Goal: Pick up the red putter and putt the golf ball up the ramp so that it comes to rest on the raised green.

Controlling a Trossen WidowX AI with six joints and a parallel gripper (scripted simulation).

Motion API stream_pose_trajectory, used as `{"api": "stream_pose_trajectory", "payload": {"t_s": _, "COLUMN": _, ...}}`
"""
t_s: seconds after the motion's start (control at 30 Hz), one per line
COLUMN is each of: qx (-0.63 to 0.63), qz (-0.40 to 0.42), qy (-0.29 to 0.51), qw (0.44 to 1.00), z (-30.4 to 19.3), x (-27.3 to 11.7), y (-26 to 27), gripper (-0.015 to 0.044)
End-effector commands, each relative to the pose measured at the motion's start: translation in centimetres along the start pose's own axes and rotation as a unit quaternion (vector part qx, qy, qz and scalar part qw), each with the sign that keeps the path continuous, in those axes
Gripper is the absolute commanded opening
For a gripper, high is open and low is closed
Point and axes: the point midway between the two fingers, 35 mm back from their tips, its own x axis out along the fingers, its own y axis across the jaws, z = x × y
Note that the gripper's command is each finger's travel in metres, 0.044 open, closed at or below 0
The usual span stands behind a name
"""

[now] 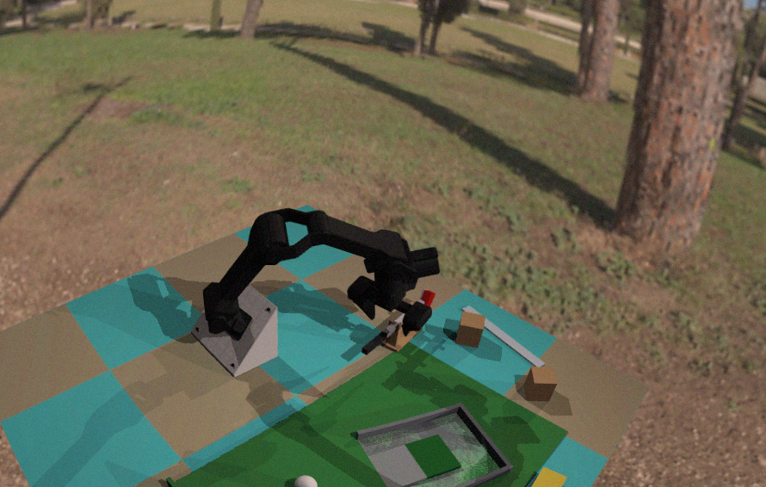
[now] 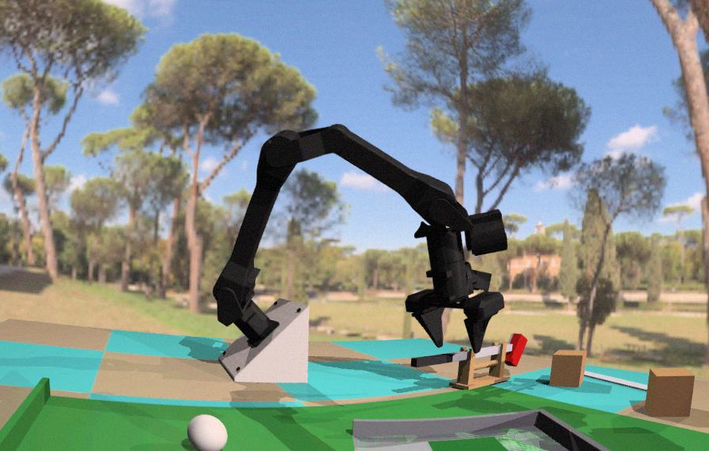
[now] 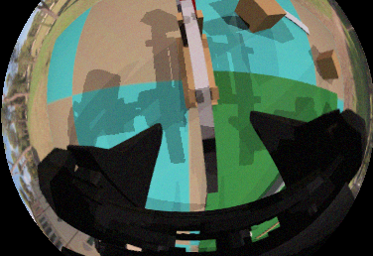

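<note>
Wrist view shows the black parallel-jaw end effector spread wide with nothing between its fingers, one dark fingertip on each side of the long putter with its red head, grey shaft and black grip. The shaft runs up the middle of that picture, red head at the far end and black grip nearest the camera. In the exterior view the end effector hangs pointing down just above the putter, its tips near the shaft but apart from it. The putter lies level across a small wooden rack, with the red head sticking out on the right and the grip reaching left past the rack.

Beyond the rack stand two brown cardboard-coloured cubes, well apart from each other, with a thin grey bar lying between them on the checked teal-and-tan worktop. The black arm arches back to its grey wedge-shaped base.

Nearer the camera lies the green putting mat. On it sits a grey-walled rectangular frame holding a raised green square pad. The white golf ball rests on the mat at the bottom edge, well apart from the putter.
</note>
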Motion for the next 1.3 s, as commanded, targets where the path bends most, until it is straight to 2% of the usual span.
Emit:
{"api": "stream_pose_trajectory", "payload": {"t_s": 0.0, "qx": -0.002, "qz": -0.002, "qy": 0.002, "qw": 1.000, "z": -0.4, "x": 1.2, "y": -0.1, "gripper": 0.0440}}
{"api": "stream_pose_trajectory", "payload": {"t_s": 0.8, "qx": -0.002, "qz": -0.002, "qy": 0.002, "qw": 1.000, "z": -1.3, "x": 4.4, "y": -0.1, "gripper": 0.0440}}
{"api": "stream_pose_trajectory", "payload": {"t_s": 1.27, "qx": 0.001, "qz": 0.000, "qy": 0.001, "qw": 1.000, "z": -1.2, "x": 4.1, "y": -0.1, "gripper": 0.0072}}
